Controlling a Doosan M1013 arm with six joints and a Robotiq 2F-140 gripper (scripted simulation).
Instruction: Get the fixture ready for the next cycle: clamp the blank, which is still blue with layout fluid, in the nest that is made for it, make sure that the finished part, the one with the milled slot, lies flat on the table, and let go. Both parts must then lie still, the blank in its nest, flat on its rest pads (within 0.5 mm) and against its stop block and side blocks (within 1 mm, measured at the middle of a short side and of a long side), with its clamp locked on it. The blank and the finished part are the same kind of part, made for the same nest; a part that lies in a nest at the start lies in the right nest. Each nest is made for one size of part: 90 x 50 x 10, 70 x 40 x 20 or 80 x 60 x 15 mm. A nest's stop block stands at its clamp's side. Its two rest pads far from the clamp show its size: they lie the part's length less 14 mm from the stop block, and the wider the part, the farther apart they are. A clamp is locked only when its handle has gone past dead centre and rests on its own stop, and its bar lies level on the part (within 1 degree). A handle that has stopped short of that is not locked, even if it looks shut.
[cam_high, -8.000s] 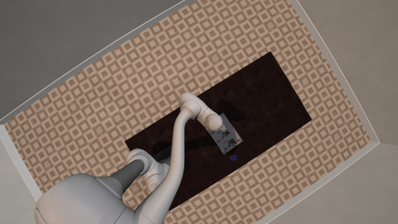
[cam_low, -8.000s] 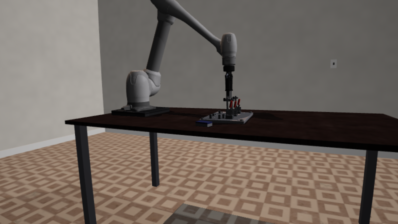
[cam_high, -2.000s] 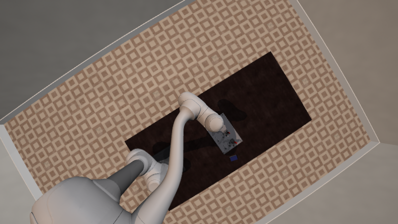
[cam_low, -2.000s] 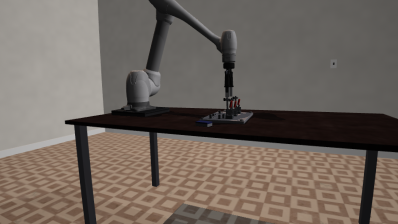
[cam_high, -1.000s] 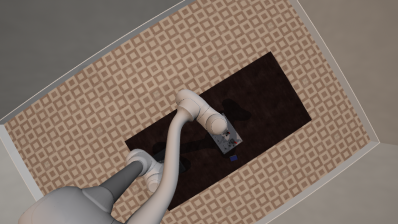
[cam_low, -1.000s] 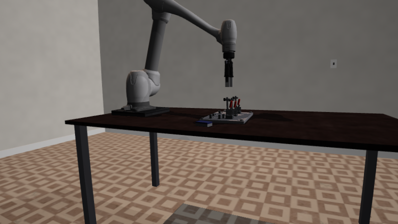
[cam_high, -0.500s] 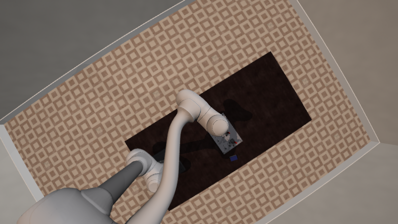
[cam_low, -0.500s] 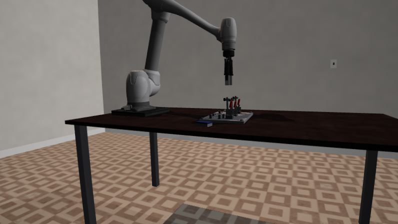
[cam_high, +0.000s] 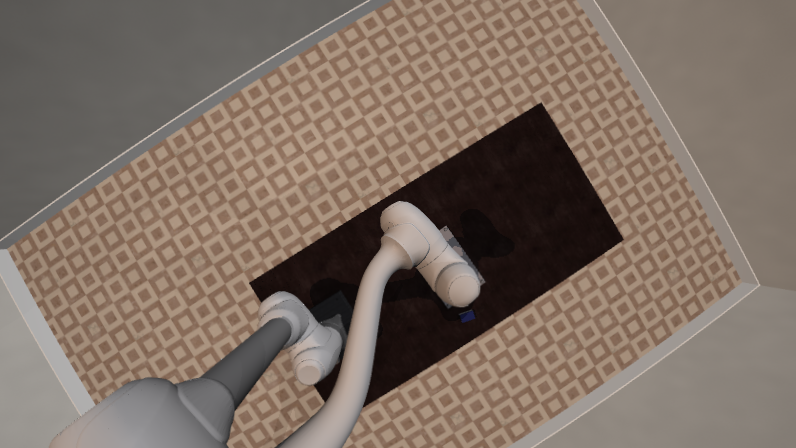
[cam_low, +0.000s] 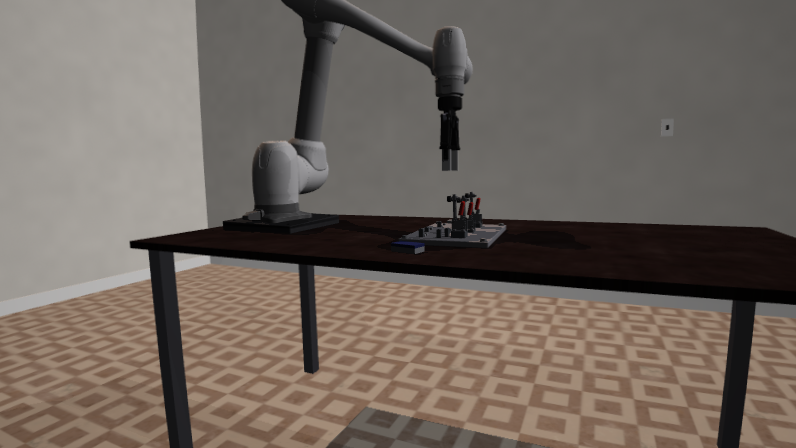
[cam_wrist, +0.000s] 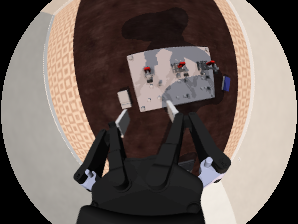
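A dark brown desk (cam_low: 612, 261) on black legs carries a grey fixture plate (cam_low: 490, 236), a blue blank (cam_low: 409, 247) just beside it, and the arm's base plate (cam_low: 320, 222).

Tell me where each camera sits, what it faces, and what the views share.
Top: overhead, looking down at table and floor; the arm's links cover most of the fixture plate.
Exterior: beside the table, low, facing the back wall; whole arm, base, open gripper high above the plate.
Wrist: on the gripper, looking down past its fingers.
Shared: all three show plate and blue blank.
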